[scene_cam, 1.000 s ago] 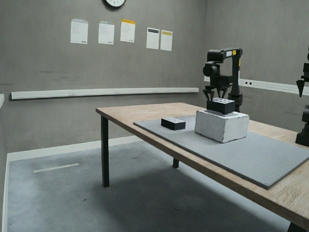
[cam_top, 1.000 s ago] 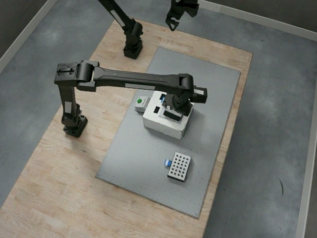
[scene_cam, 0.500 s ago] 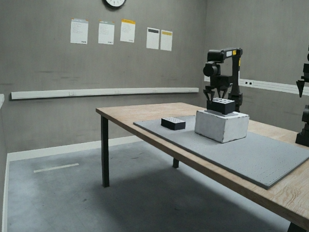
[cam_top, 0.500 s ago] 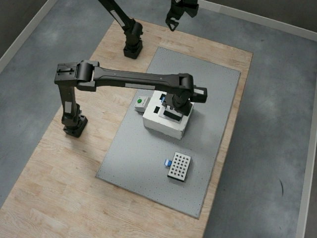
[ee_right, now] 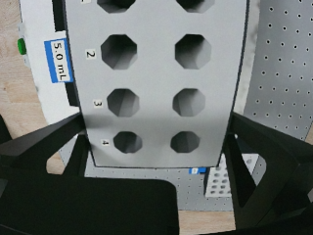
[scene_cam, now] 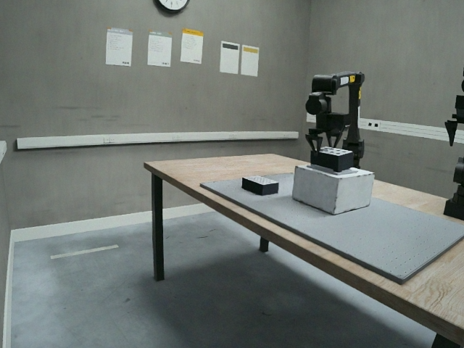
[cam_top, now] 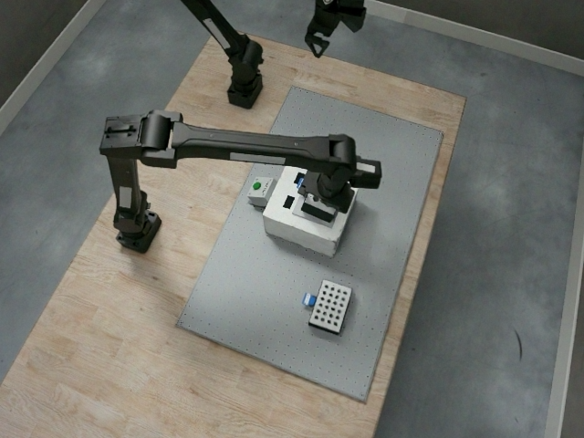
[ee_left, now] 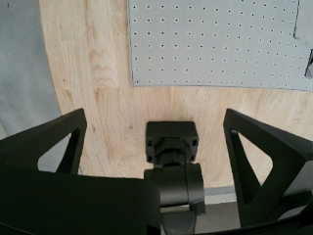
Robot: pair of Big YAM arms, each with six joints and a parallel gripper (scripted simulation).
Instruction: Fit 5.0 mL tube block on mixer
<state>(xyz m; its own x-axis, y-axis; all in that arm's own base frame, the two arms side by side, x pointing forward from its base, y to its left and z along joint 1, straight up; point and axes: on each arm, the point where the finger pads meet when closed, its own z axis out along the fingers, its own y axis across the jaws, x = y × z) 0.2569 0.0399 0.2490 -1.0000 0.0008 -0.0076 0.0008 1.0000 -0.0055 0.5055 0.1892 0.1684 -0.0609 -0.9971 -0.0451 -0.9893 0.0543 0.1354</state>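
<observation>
The white mixer point(cam_top: 301, 231) point(scene_cam: 331, 191) point(ee_right: 53, 104) stands in the middle of the grey perforated mat point(cam_top: 264, 292) point(scene_cam: 374, 225). The 5.0 mL block point(cam_top: 317, 213) point(scene_cam: 331, 158) point(ee_right: 161, 73) is grey with two rows of wide holes. It sits on the mixer's top plate and looks about level in the exterior view. Its blue lever label point(ee_right: 58, 61) reads "5.0 mL". My right gripper point(cam_top: 325, 198) point(scene_cam: 324, 148) point(ee_right: 156, 116) is shut on this block's sides from above. My left gripper point(cam_top: 318, 45) point(scene_cam: 451, 130) point(ee_left: 155, 116) is open and empty, raised high near the left arm's base point(ee_left: 171, 139).
A second block point(cam_top: 329, 306) point(scene_cam: 259, 184) point(ee_right: 220, 182) with many small holes and a blue lever point(cam_top: 308, 298) lies on the mat in front of the mixer. A small box with a green button point(cam_top: 259, 185) point(ee_right: 21, 46) adjoins the mixer's side. The right arm reaches across the table.
</observation>
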